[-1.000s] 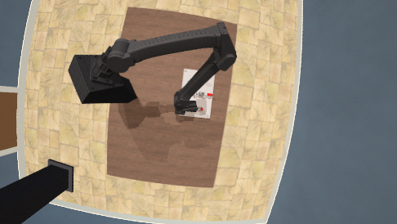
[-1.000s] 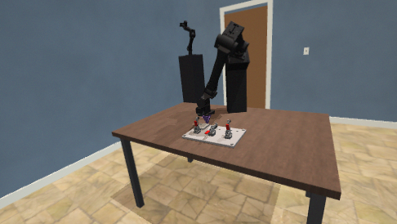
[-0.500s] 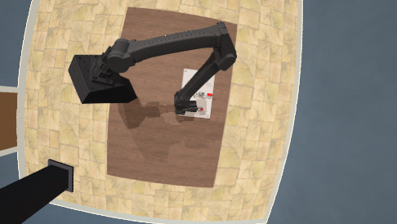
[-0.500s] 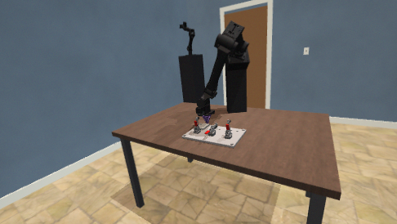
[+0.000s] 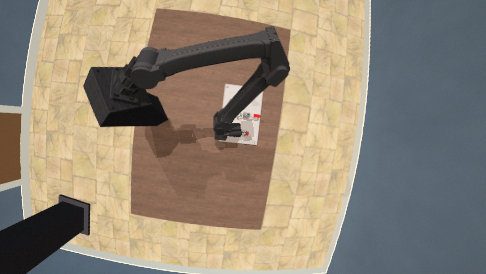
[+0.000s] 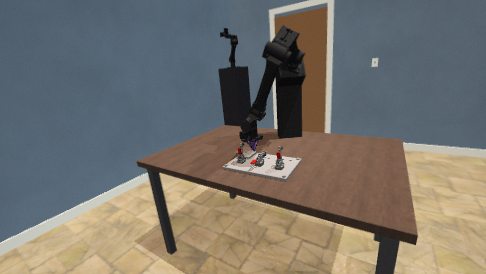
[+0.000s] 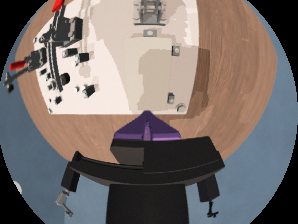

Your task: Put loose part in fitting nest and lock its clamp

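From the left of the exterior view I count three red-handled toggle clamps [image 6: 240, 152] on one white rectangular fixture plate [image 6: 292, 169], itself on the brown wooden surface [image 6: 350, 180]. My black end effector [image 6: 249, 138], fingers closed to their narrowest on nothing, hangs by the leftmost clamp. I cannot locate the loose part. I judge clamping underway; next, press that handle past its hardest point.

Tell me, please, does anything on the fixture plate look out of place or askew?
Nothing looks spilled or damaged. The white fixture plate lies flat on the table. One thing differs: the middle clamp's red handle lies low, while the other two stand upright. The shut end effector hangs above the plate.
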You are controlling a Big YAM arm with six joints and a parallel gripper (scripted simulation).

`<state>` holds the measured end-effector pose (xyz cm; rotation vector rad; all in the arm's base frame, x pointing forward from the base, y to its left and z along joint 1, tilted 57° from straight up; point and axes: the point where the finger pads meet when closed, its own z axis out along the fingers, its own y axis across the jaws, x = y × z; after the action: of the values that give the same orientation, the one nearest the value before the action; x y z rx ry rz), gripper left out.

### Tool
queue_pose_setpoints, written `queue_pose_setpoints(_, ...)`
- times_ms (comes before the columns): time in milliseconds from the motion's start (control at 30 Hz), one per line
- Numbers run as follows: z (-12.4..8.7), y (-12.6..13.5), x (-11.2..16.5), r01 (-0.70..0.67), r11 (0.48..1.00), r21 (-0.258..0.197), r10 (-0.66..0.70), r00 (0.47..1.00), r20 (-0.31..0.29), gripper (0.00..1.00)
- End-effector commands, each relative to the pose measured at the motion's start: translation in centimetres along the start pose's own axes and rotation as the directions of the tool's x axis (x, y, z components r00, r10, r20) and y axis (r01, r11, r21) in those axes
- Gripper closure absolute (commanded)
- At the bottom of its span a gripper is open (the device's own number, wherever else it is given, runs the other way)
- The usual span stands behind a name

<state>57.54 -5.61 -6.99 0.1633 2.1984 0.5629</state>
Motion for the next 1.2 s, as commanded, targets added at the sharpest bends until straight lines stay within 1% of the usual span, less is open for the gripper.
queue_pose_setpoints(0,-0.5,-0.2,-1.7,0.003,1.0,0.005,-0.004,1.0,0.019,1.0)
queue_pose_setpoints(533,-0.2,-0.3,-1.0,0.001,1.0,0.005,-0.001,1.0,0.014,1.0)
queue_pose_setpoints(567,-0.1,-0.3,-0.6,0.003,1.0,0.003,-0.003,1.0,0.016,1.0)
queue_pose_setpoints(600,-0.1,-0.4,1.1,-0.011,1.0,0.005,0.011,1.0,-0.008,1.0)
queue_pose_setpoints(633,-0.2,-0.2,2.1,-0.017,1.0,0.005,0.017,1.0,-0.02,1.0)
queue_pose_setpoints(767,0.0,0.5,3.3,-0.017,1.0,-0.002,0.017,0.999,-0.027,1.0)
queue_pose_setpoints(833,0.0,0.5,3.3,-0.017,1.0,-0.002,0.017,0.999,-0.027,1.0)
queue_pose_setpoints(867,-0.4,0.9,2.1,-0.003,1.0,-0.006,0.003,1.0,-0.005,1.0)
queue_pose_setpoints(967,-0.2,0.8,2.8,-0.008,1.0,-0.005,0.008,1.0,-0.013,1.0)
queue_pose_setpoints(1067,-0.4,0.9,2.5,-0.004,1.0,-0.006,0.004,1.0,-0.008,1.0)
queue_pose_setpoints(1100,-0.8,0.7,1.9,0.001,1.0,-0.003,-0.001,1.0,0.004,1.0)
queue_pose_setpoints(1167,-1.8,-0.5,1.5,-0.001,1.0,0.012,0.001,1.0,0.015,1.0)
